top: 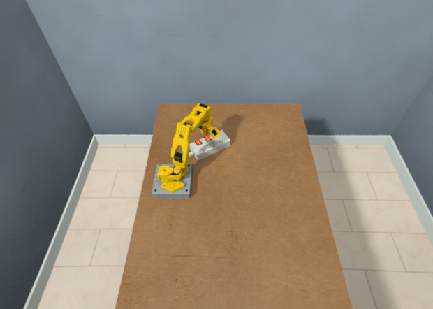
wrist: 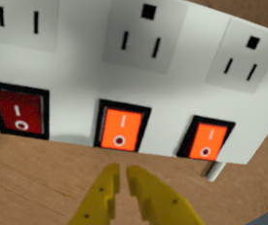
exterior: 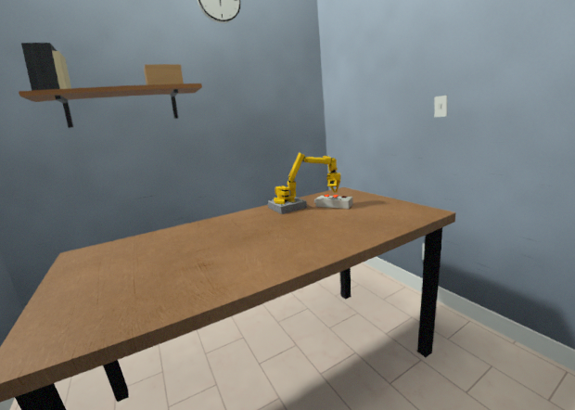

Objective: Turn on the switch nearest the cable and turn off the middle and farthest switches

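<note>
The power strip (wrist: 178,62) is a white block lying face up on the bench, filling the upper part of the wrist frame, with three sockets above a row of three rocker switches. The left switch (wrist: 20,110) is dark red; the middle switch (wrist: 122,127) and right switch (wrist: 207,140) glow bright orange. A short white cable stub (wrist: 216,170) protrudes below the strip's right end, nearest the right switch

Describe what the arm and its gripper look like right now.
The arm is bright yellow plastic with black joint blocks and perforated panels, mounted on a grey square base plate. The gripper has two yellow, tapered fingers with small dark screw holes. No cables or markings show.
</note>
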Action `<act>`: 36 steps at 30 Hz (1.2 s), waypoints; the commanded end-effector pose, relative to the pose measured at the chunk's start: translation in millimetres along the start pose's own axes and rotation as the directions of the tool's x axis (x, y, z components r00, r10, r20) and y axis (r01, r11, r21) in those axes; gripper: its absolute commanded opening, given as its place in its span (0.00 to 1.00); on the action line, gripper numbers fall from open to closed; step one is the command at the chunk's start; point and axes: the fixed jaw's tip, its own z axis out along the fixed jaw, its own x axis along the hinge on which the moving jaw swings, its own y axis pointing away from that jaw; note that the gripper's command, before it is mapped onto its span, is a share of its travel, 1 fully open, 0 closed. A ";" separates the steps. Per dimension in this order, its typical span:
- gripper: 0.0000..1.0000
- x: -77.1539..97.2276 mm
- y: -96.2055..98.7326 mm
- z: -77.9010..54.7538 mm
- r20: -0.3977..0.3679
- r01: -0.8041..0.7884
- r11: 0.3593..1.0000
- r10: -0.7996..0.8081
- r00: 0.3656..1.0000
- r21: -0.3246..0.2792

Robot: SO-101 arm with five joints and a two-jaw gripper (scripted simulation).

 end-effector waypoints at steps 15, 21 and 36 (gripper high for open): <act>0.00 2.7 0.7 -2.0 -0.004 0.016 1.000 -0.016 1.000 -0.008; 0.00 2.7 0.7 -2.0 -0.004 0.016 1.000 -0.016 1.000 -0.008; 0.00 3.4 2.7 -1.9 -0.004 0.016 1.000 -0.016 1.000 -0.008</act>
